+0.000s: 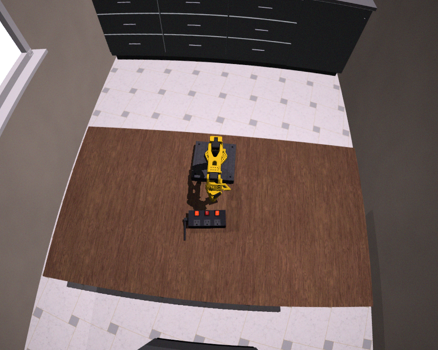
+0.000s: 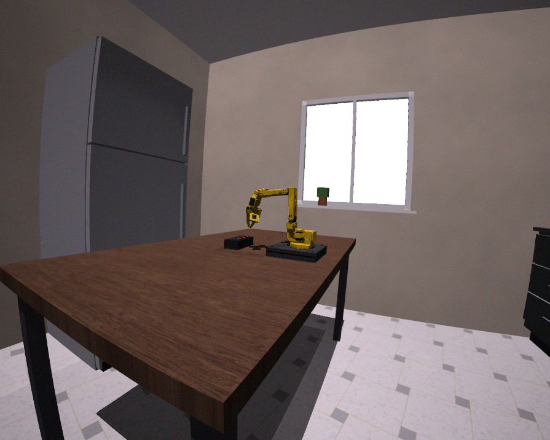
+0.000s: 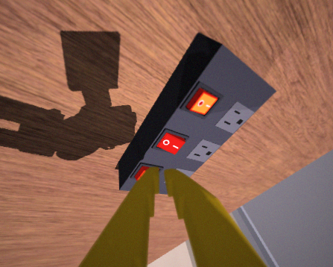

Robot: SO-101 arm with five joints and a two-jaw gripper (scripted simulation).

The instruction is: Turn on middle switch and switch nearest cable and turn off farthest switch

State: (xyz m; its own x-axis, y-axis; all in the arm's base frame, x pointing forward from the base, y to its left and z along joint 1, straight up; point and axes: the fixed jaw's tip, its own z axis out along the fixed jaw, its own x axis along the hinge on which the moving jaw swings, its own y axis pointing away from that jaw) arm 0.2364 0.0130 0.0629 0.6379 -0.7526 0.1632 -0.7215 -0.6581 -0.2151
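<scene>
The dark power strip (image 1: 206,218) lies right way up on the wooden table, switches toward my base, with its cable (image 1: 184,229) at the left end. In the top view the switch nearest the cable (image 1: 196,212) and the farthest one (image 1: 217,212) glow bright orange, while the middle one (image 1: 207,212) is a darker red. My gripper (image 1: 212,196) is shut and empty. It hangs well above the strip's base-side edge in the side view (image 2: 251,222). In the wrist view the fingertips cover part of the switch nearest the cable (image 3: 141,172). The middle switch (image 3: 170,144) is plain red and the farthest switch (image 3: 202,101) is lit orange.
My black base plate (image 1: 215,160) sits just behind the strip. A grey fridge (image 2: 118,142) stands beyond the table edge on the strip's far side, and it also shows in the wrist view (image 3: 305,209).
</scene>
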